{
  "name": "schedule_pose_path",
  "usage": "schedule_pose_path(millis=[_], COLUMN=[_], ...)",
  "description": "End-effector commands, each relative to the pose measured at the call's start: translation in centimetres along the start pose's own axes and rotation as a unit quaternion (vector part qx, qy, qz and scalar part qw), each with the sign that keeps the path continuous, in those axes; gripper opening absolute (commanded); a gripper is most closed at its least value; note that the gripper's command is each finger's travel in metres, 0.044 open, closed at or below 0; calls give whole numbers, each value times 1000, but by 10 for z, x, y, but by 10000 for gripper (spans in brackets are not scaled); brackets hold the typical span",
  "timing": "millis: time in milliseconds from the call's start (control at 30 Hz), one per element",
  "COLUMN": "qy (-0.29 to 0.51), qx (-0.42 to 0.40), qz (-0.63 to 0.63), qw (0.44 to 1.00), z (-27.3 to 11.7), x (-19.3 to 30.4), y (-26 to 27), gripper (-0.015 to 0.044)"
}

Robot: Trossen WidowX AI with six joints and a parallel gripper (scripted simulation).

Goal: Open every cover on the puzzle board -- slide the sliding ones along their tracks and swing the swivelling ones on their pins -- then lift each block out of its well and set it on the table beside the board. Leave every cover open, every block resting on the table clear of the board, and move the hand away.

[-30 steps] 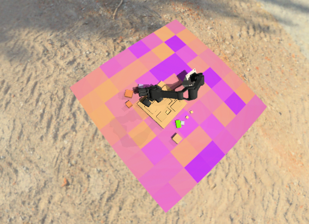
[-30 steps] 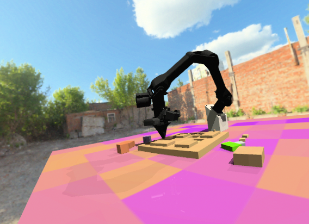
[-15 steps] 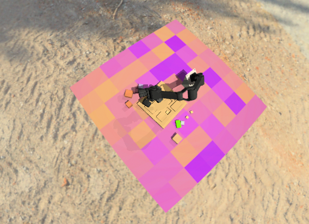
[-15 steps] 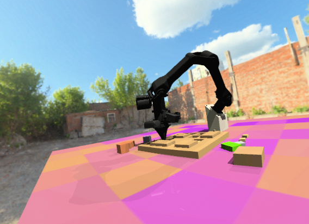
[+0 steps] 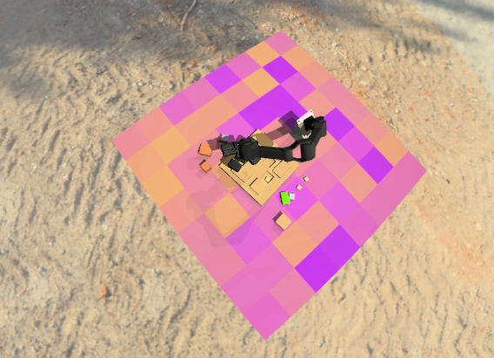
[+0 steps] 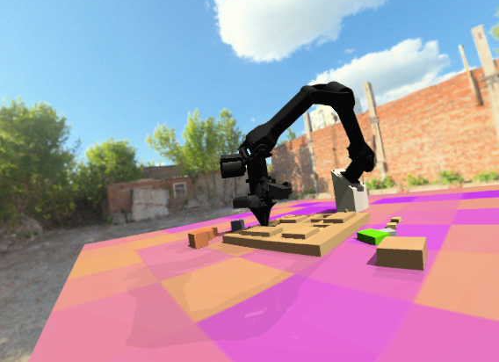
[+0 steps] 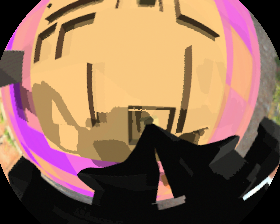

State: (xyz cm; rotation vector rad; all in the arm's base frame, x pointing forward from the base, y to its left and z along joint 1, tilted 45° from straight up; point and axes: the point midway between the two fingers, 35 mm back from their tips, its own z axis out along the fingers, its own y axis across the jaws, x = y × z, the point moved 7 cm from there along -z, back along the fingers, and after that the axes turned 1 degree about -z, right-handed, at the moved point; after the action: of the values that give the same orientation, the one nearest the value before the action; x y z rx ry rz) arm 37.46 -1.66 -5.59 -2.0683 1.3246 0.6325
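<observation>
The wooden puzzle board (image 5: 262, 198) (image 6: 281, 247) (image 7: 206, 100) lies flat on the patterned worktop (image 5: 313, 270) (image 6: 351, 322), its raised covers the same tan as the base. The pincer (image 5: 237, 156) (image 6: 264, 224) (image 7: 149, 127) points down over it, tips pressed together with nothing between them, close to a square outline in the wood. I can't tell whether they touch, or whether a block sits there. It looks set to nudge a cover. Pressing too low could jam the tips against a rim or shove the board; too high, and they'd skim past. A swing off its arc might bind on the pin. Beyond one edge sit two orange blocks (image 5: 205, 149) (image 6: 198, 239) and a dark block (image 5: 224, 137) (image 6: 237, 225), which a wide sweep might knock. A green block (image 5: 284, 198) (image 6: 372, 236) and a larger tan block (image 5: 283, 221) (image 6: 401, 252) rest off another side.
</observation>
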Motion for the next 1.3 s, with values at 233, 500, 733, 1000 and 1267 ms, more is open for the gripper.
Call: schedule_pose_path(millis=[233,500,733,1000,1267], qy=[-1,-1,-1,-1,0], qx=[1,1,1,1,0], qz=[0,0,0,0,0], qw=[1000,1000,1000,1000,1000], z=[1,1,1,1,-2], x=[-1,-1,-1,-1,0], y=[0,0,0,0,0], gripper=[0,0,0,0,0])
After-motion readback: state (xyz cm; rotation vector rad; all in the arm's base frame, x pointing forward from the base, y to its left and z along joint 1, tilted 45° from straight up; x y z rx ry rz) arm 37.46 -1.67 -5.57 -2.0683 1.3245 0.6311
